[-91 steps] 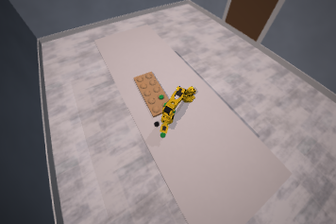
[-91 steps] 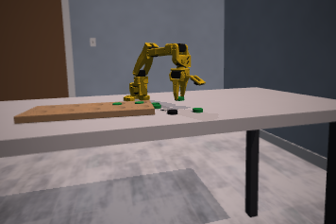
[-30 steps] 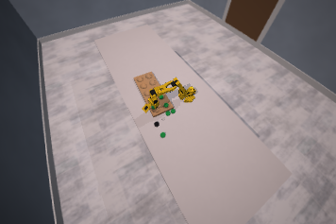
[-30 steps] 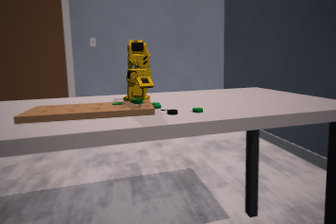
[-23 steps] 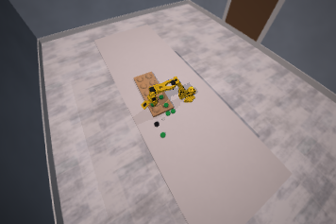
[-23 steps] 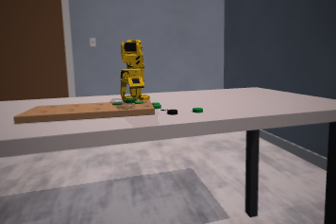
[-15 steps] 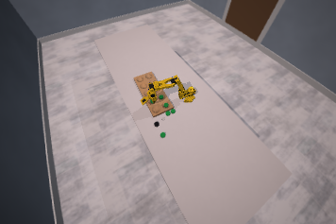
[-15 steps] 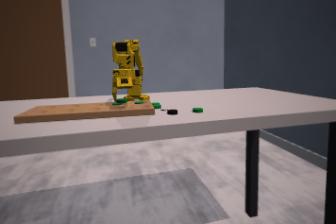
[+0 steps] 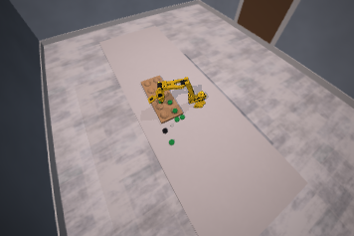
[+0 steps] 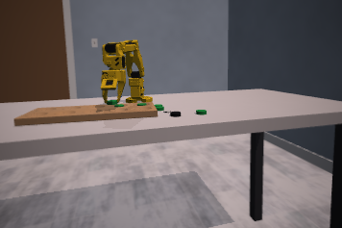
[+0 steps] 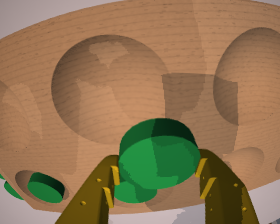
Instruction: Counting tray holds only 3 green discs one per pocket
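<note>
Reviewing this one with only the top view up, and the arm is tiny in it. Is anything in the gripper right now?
Observer: Yes. In the wrist view the gripper is shut on a green disc.
Operator: Where is it relative to the tray?
Observer: Above the wooden tray, with an empty round pocket just beyond the disc.
Operator: Any disc already in the tray?
Observer: The wrist view shows another green disc sitting in a pocket at the lower left.
Operator: Is the gripper low or high?
Observer: The exterior view shows it pointing down, close over the tray's end nearest the arm's base.
</note>
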Tool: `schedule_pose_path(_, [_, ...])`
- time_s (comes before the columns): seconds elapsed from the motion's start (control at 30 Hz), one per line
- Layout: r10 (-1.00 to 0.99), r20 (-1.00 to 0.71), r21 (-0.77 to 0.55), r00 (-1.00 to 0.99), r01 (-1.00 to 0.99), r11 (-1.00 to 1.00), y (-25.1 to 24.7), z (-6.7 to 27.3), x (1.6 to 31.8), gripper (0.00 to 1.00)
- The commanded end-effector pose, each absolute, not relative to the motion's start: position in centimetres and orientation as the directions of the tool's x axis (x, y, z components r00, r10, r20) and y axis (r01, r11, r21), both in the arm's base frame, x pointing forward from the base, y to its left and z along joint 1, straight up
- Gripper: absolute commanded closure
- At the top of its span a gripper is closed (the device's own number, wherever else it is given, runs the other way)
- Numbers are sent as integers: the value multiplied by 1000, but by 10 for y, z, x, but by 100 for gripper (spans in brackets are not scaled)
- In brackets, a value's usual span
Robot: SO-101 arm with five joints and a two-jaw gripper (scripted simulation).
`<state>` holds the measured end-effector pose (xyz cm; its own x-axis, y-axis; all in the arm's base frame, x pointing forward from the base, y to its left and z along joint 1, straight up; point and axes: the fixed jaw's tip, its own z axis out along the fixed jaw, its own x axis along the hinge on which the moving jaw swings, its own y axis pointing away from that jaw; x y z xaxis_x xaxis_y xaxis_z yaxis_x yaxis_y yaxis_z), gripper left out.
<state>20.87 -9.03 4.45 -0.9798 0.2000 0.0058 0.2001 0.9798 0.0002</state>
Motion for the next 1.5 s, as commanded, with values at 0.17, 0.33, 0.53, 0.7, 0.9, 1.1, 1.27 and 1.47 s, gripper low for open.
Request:
schedule_pose_path(0.17, [282,-77,-19,-956,284,959,-110,59,204,100])
schedule_pose_path(0.33, [332,-77,-19,-940,334,942,-119,58,196,100])
schedule_pose_path(0.53, [384,-77,-19,-920,387,922,-129,58,188,100])
schedule_pose_path(0.7, [407,-77,-19,-910,410,912,-133,58,184,100])
schedule_pose_path(0.9, [446,-77,-19,-892,449,894,-140,58,177,100])
schedule_pose_path(1.1, [477,-77,-19,-876,479,878,-145,57,171,100])
schedule_pose_path(1.27, [489,-77,-19,-869,491,871,-147,57,169,100])
schedule_pose_path(1.47, [507,-77,-19,-858,510,860,-150,57,165,100])
